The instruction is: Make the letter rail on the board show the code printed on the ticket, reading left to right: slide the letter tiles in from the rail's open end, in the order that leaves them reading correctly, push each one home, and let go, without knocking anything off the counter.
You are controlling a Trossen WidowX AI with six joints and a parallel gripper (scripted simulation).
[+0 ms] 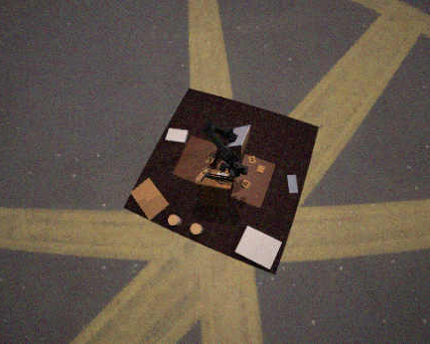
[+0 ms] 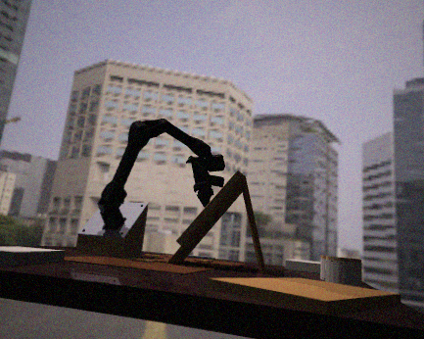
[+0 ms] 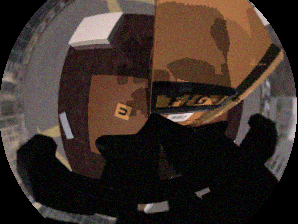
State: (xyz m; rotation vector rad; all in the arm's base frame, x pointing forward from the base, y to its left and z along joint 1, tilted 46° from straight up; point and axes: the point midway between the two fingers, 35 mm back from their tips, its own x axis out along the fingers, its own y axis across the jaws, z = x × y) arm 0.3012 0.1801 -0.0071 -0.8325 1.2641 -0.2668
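The sloping wooden board (image 1: 214, 180) (image 2: 216, 210) (image 3: 200, 23) stands in the middle of the brown mat (image 1: 192, 156). Its letter rail (image 3: 193, 100) runs across its lower part and holds tiles whose letters I cannot read. My gripper (image 1: 230, 172) (image 2: 205, 200) is shut, with nothing visible between the fingers, and sits close against the board's face at the rail. Loose letter tiles lie on the mat: one (image 1: 251, 159), another (image 1: 260, 169), a third (image 1: 245, 183) (image 3: 121, 111). A white-faced wedge stand (image 1: 241, 134) (image 2: 125, 216) sits by the arm's base.
On the dark counter (image 1: 284, 144) lie a tan box (image 1: 149, 198), two small round cylinders (image 1: 174, 220) (image 1: 196, 229), a white slab (image 1: 257, 247), a small grey card (image 1: 292, 183) and a white card (image 1: 177, 134). The counter's edges drop to the floor.
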